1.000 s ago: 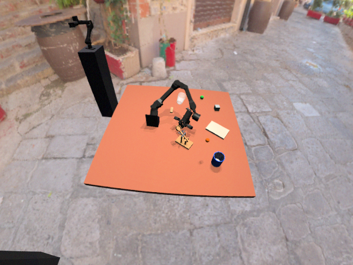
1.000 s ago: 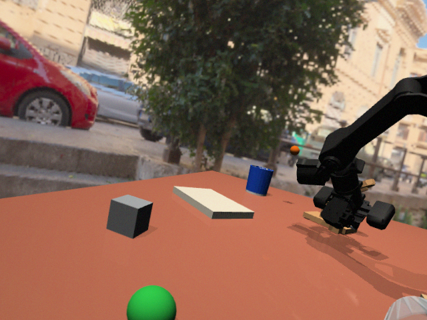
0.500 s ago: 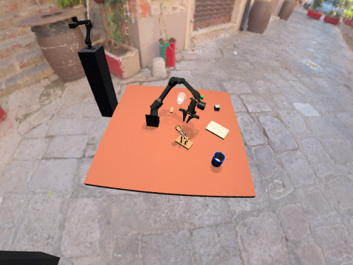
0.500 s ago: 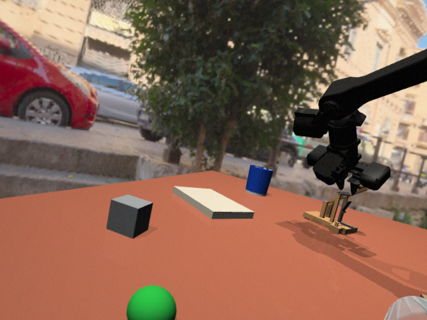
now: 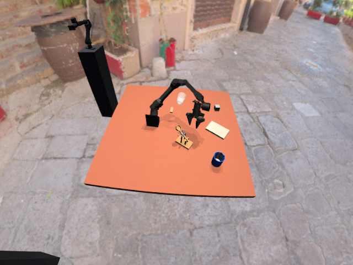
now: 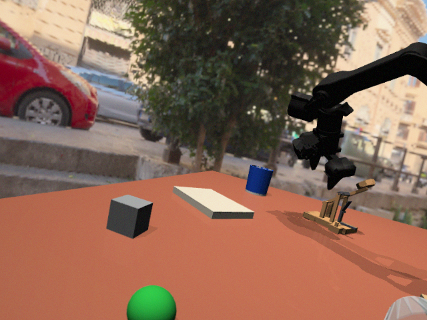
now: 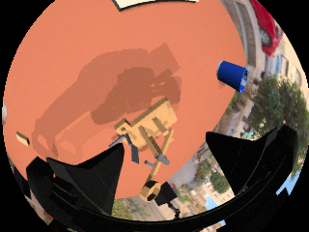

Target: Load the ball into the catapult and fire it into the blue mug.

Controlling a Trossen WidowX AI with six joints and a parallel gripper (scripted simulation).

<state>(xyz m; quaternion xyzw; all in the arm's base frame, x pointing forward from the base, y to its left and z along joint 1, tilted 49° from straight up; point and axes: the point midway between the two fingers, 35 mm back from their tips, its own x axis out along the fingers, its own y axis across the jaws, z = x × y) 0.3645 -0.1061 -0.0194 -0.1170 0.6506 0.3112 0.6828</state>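
And here's the gripper, fingers wide apart and nothing between them, pointing down from the bent black arm! It hangs above the orange table, near the catapult and clear of it.

The catapult stands upright on its flat wooden base, and look at that spoon: up off the table, slanting away from the frame, its cup at the raised end. Where the task's ball is, I cannot tell from these views.

Over to the blue mug: upright, mouth up, well apart from the catapult, beyond the base end opposite the spoon's cup. From the top there's a pale patch down inside, too small to make out.

Around them, a cream board lies flat, with a dark cube near it. The exterior view has a green ball in the foreground, cut off by the bottom edge, and a clear glass at the corner.
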